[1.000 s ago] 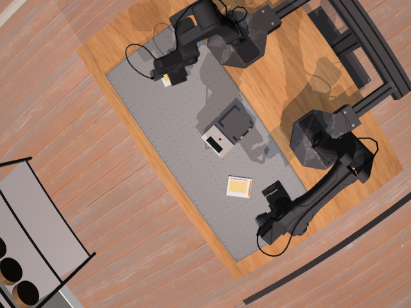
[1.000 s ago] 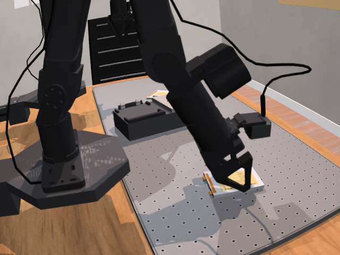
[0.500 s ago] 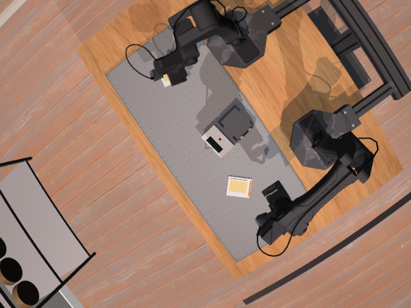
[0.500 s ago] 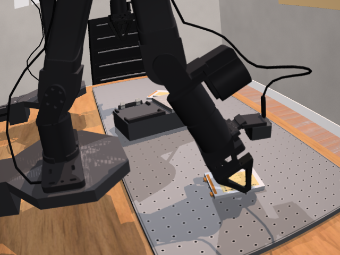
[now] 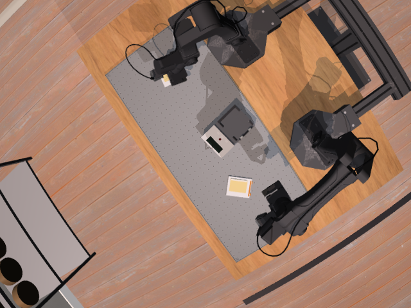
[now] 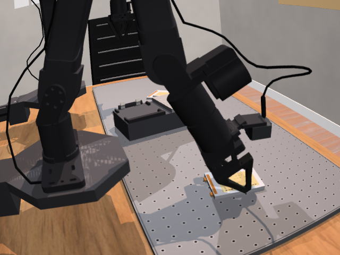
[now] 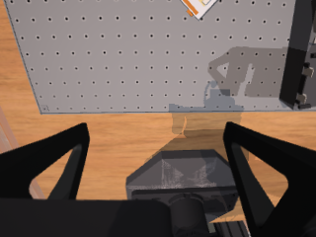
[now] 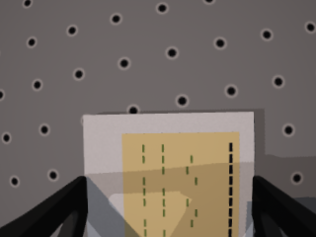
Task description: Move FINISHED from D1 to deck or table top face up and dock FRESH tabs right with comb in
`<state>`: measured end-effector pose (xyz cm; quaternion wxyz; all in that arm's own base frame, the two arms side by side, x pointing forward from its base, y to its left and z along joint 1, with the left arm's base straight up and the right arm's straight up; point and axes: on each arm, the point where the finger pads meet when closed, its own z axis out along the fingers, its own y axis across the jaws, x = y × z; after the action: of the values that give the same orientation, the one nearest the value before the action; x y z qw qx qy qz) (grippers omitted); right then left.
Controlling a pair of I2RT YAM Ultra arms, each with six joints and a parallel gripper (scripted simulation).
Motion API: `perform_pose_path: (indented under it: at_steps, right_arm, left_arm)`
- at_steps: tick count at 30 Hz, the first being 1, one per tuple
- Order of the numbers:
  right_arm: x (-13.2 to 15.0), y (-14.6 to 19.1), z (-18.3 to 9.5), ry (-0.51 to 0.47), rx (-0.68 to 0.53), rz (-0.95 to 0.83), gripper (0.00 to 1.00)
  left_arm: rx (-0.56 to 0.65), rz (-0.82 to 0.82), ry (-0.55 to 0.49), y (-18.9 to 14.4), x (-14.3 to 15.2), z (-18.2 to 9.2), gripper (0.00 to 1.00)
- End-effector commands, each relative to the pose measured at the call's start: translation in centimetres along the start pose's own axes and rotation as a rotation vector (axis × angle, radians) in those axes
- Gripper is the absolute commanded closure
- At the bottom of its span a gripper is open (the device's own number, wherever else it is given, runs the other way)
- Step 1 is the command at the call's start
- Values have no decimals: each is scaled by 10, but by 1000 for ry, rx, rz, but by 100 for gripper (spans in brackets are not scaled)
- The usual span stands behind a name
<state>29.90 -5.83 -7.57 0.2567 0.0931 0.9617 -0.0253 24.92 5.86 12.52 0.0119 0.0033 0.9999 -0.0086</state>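
At ten o'clock of the dock D1 [image 5: 236, 120] [image 6: 153, 126] [image 7: 292, 59], seen from above, the right gripper [image 5: 167, 78] [image 6: 246, 187] [image 8: 168, 186] is closed upon FINISHED [image 5: 166, 83] [image 6: 254, 179] [image 8: 180, 168], printed face up; whether it touches the deck [image 5: 139, 109] [image 6: 296, 170] [image 7: 123, 44] [image 8: 99, 30], I cannot tell. Laying down seems in hand: settle it flat, then release. FRESH [image 5: 238, 186] [image 6: 161, 94] [image 7: 199, 7] waits at six o'clock; the left gripper [image 6: 122, 37] [image 7: 157, 129] stands wide, without load.
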Motion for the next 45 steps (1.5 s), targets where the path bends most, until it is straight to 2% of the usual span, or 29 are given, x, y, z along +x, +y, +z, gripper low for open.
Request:
perform_pose_path:
  at_steps: [1, 5, 6, 22, 23, 45]
  right_arm:
    - [-4, 0, -1, -12, 0, 0, 100]
    - [-4, 0, -1, -12, 0, 0, 100]
    - [-4, 0, -1, -12, 0, 0, 8]
    - [-4, 0, -1, -12, 0, 0, 8]
    - [-4, 0, -1, -12, 0, 0, 2]
    - [-4, 0, -5, -12, 0, 0, 2]
  left_arm:
    - [1, -1, -25, 0, 2, -7, 0]
    - [1, -1, -25, 0, 2, -7, 0]
    - [1, -1, -25, 0, 2, -7, 0]
    - [1, -1, -25, 0, 2, -7, 0]
    - [1, -1, -25, 0, 2, -7, 0]
    - [1, -1, -25, 0, 2, -7, 0]
